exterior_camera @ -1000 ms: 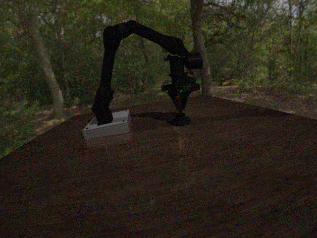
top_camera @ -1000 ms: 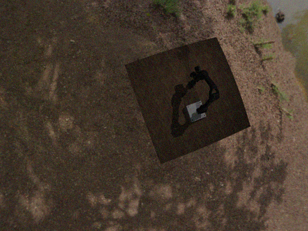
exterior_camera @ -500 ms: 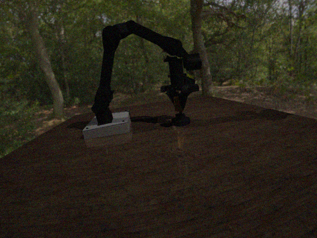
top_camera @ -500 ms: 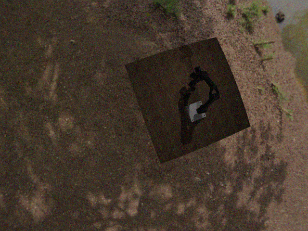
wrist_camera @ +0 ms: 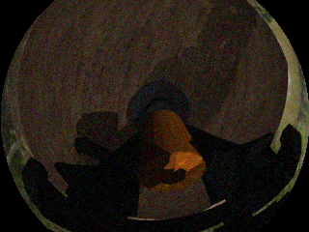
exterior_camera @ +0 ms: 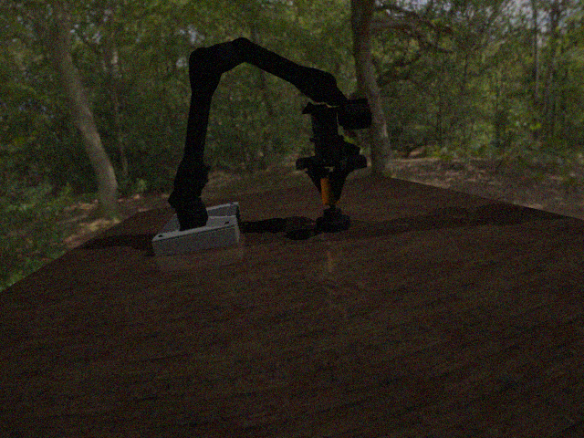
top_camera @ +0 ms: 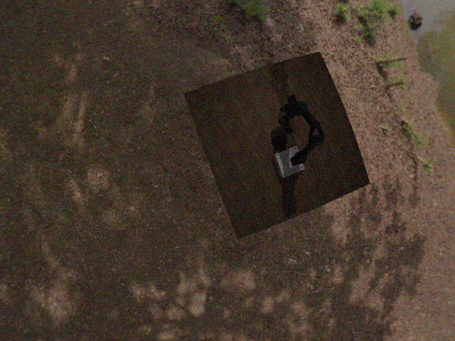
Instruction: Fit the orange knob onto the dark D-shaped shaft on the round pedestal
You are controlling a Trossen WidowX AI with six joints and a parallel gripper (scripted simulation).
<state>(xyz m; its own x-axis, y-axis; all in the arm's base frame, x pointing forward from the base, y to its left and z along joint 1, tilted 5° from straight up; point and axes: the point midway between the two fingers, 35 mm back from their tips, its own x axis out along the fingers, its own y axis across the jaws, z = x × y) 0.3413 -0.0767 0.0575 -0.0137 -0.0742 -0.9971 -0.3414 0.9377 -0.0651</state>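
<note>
The orange knob (exterior_camera: pixel 325 191) (wrist_camera: pixel 172 130) is upright between the fingers of my gripper (exterior_camera: pixel 329 201) (wrist_camera: pixel 164 132), which is shut on it. The dark round pedestal (exterior_camera: pixel 332 223) (wrist_camera: pixel 160 91) stands on the table below the knob. In the exterior view the knob's lower end is just above the pedestal. In the wrist view that end overlaps the raised dark middle of the pedestal. The shaft cannot be made out clearly, and its flat side and the knob's hole are hidden. In the top view the knob cannot be made out.
The arm's light grey base (top_camera: pixel 288 169) (exterior_camera: pixel 203 236) stands on the brown wooden table (top_camera: pixel 234 128) (exterior_camera: pixel 283 329). The arm arches from it over to the pedestal. Dark arm shadows fall across the table and around the pedestal. The table's edges show in the top view.
</note>
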